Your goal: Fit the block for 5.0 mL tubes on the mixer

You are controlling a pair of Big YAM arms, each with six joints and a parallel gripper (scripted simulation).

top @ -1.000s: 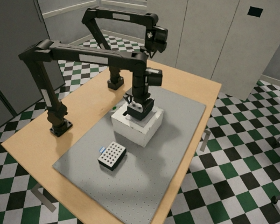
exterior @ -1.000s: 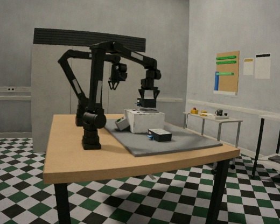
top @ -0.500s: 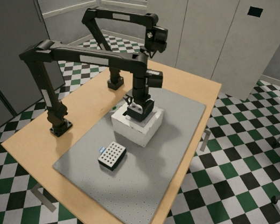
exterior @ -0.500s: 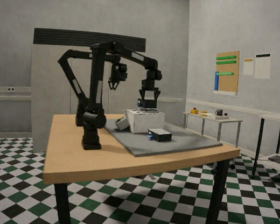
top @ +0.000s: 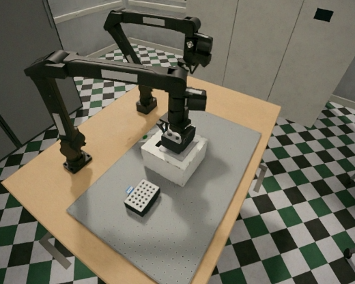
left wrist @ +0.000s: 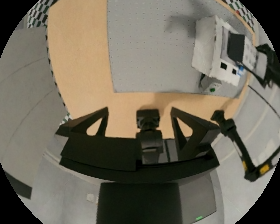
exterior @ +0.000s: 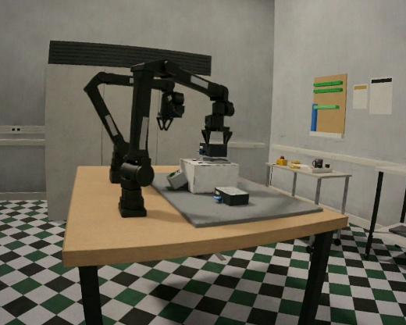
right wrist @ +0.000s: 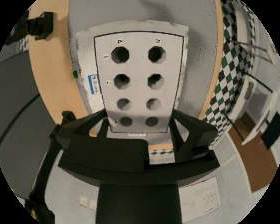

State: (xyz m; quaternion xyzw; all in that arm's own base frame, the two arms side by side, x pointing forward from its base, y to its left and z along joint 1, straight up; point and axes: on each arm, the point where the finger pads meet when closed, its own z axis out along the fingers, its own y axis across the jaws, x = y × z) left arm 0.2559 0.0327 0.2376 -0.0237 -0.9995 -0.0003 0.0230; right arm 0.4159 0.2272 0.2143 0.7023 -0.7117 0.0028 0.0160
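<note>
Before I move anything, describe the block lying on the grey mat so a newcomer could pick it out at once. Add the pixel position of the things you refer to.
On the wooden table (top: 104,130) (exterior: 104,230) lies a grey mat (top: 104,211) (exterior: 194,212), with a white mixer (top: 166,171) (exterior: 213,177) (left wrist: 205,47) on it. Beside the mixer sits a low dark block (top: 142,197) (exterior: 232,196) with a pale, many-holed top and blue lever. Unlike the block in the right gripper (top: 177,136) (exterior: 217,137) (right wrist: 138,122), with fewer, larger holes, it rests flat on the mat.
</note>
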